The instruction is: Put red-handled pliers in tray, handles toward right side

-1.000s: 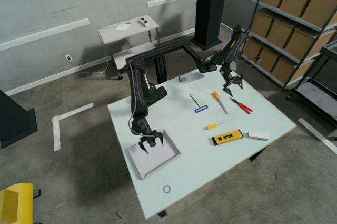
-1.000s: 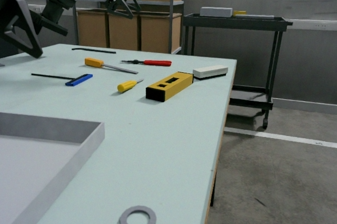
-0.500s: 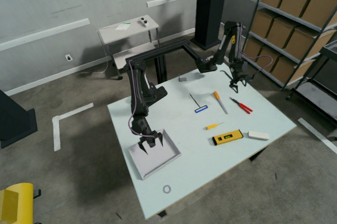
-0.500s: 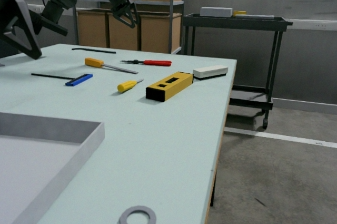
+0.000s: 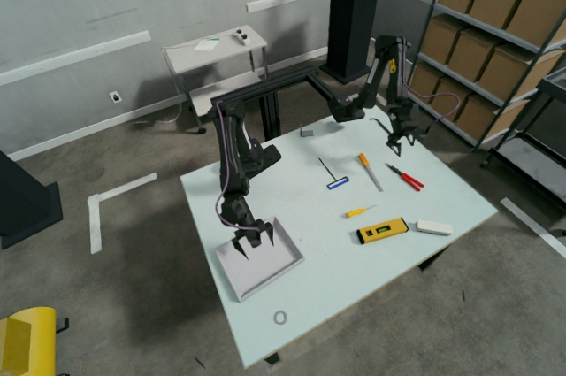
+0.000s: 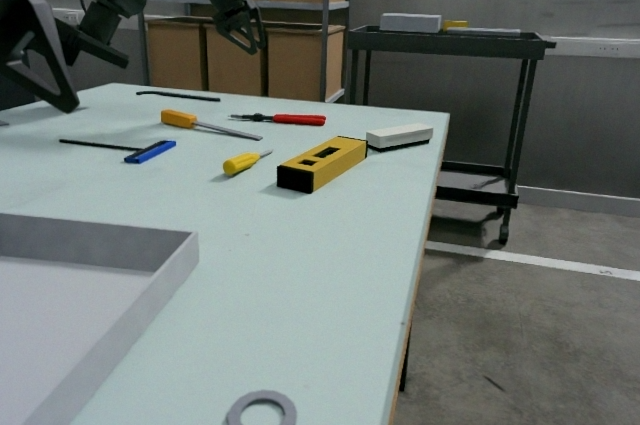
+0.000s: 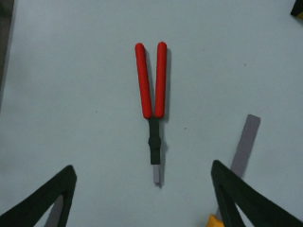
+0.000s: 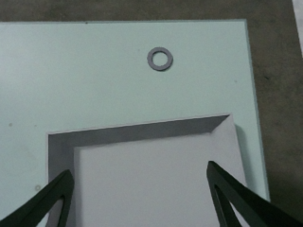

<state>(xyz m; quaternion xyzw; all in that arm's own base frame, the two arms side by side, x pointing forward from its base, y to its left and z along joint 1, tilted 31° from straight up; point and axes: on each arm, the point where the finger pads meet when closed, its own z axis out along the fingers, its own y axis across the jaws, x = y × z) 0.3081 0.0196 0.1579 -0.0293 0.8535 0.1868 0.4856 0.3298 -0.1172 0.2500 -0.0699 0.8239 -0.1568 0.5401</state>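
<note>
The red-handled pliers (image 5: 406,176) lie flat on the table on the shelf side, also seen in the exterior view (image 6: 281,118). In the left wrist view the pliers (image 7: 152,109) lie straight below, handles pointing away and jaws toward the camera. My left gripper (image 5: 400,143) hangs open and empty above the table just behind them, with its fingers spread wide either side of the jaws. The grey tray (image 5: 258,259) sits right way up and empty at the opposite end of the table. My right gripper (image 5: 254,243) hovers open over the tray (image 8: 156,180).
An orange-handled file (image 5: 370,172), a blue-handled T tool (image 5: 333,177), a yellow screwdriver (image 5: 358,211), a yellow level (image 5: 382,230) and a white block (image 5: 434,227) lie around the pliers. A black hex key (image 5: 379,125) lies behind. A grey ring (image 5: 279,317) lies near the front edge.
</note>
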